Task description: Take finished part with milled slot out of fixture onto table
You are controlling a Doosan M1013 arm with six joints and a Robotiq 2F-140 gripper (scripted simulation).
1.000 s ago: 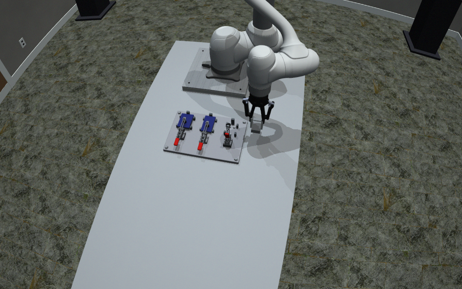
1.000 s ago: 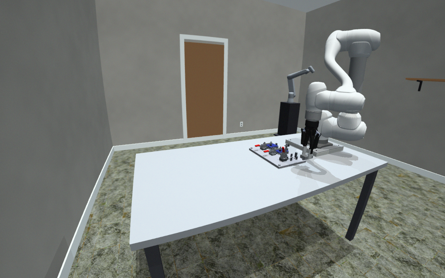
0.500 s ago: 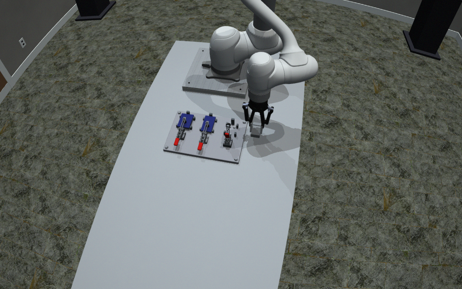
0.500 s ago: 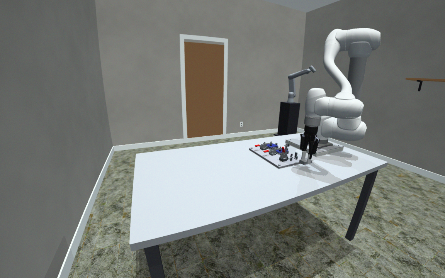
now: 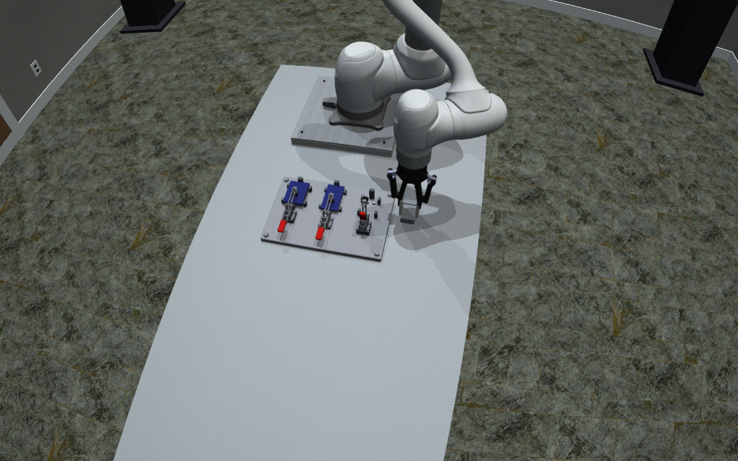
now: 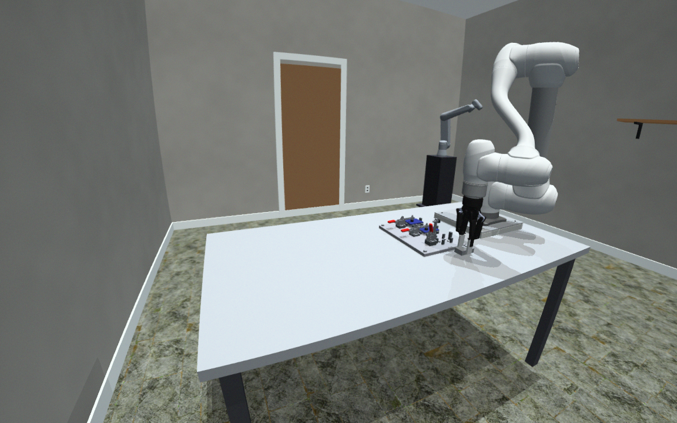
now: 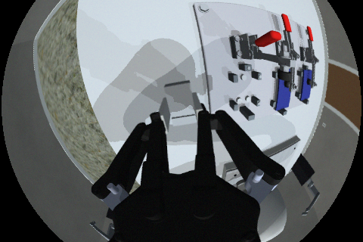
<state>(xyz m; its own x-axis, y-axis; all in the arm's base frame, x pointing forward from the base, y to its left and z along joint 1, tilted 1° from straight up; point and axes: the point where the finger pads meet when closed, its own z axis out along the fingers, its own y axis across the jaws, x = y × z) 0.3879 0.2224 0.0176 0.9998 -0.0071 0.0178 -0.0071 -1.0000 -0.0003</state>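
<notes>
the white table (image 5: 303, 344) carries everything, with the arm's grey base plate (image 5: 309, 134) at its far end. the white arm (image 5: 451, 109) bends down beside the fixture, its wrist pointing straight at the table top. the grey fixture plate (image 5: 331, 241) lies flat near the base plate. on it, two blue blanks (image 5: 296, 192) (image 5: 334, 194) sit in their nests, each with a clamp arm across it and its red handle (image 5: 282, 225) (image 5: 319, 233) laid low. the third clamp (image 5: 363, 220) stands raised with its red handle upright, and its nest (image 5: 374, 202) holds no part. the black gripper (image 5: 409, 210) hangs just beside the fixture plate's edge, its fingers closed on the grey finished part (image 5: 408, 215), which is off the fixture and down at the table; whether it touches the surface cannot be told.
</notes>
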